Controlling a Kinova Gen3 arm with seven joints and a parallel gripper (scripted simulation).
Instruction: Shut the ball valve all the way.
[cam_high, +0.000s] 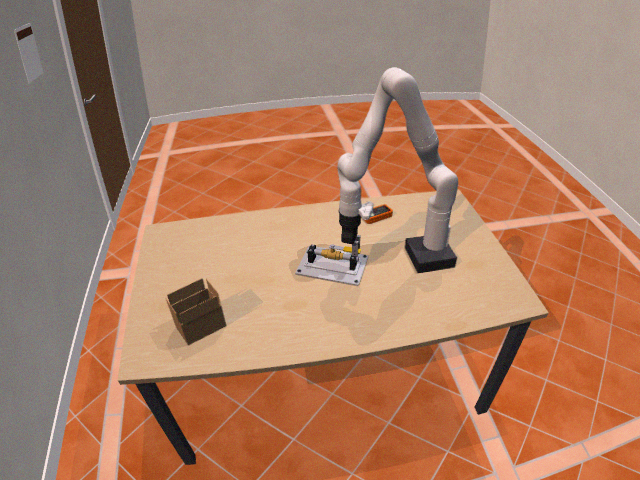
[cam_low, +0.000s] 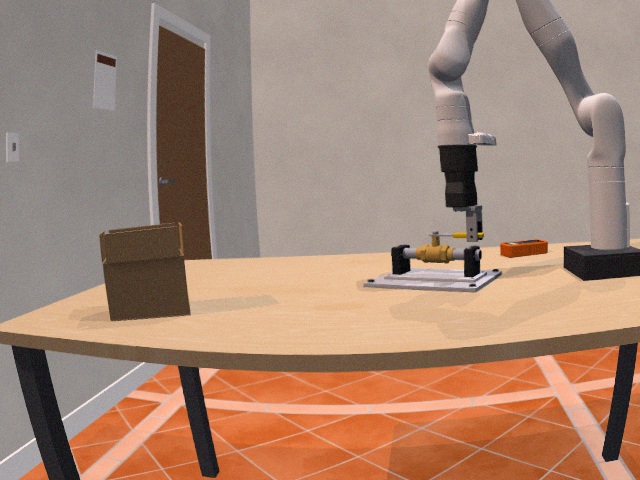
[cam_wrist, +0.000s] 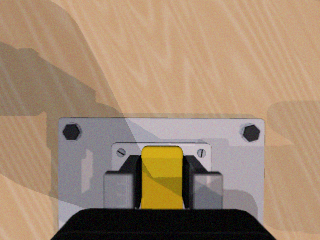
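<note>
I see one wooden table (cam_high: 289, 330) on an orange tiled floor (cam_high: 232, 155), with one white arm (cam_high: 392, 98) bolted to a black base (cam_high: 447, 262) near the table's back right. One ball valve (cam_low: 434, 253), brass, sits near the middle of the table, mounted between two black brackets (cam_low: 399, 258) on one grey plate (cam_low: 434, 283) with a hex bolt (cam_wrist: 71, 131) at each corner I can see. Its yellow handle (cam_wrist: 161, 175) lies level above the valve body, running along the pipe toward the arm's side. My gripper (cam_wrist: 161, 173) points straight down over the handle's free end, and its two grey fingers are closed on the handle, one pressed against each side. Around it I count one open cardboard box (cam_high: 196, 310) standing well apart at the table's front left, and one small orange device (cam_high: 378, 212) lying flat behind the valve, near the arm's wrist but apart from it. Nothing stands between the gripper and the valve; the box and the device are both off to the sides. In the room I see one brown door (cam_low: 180, 144), closed, one white panel (cam_low: 104, 80) on the wall beside it, and one light switch (cam_low: 12, 147) further left. Arm shadows fall across the plate and table top.
</note>
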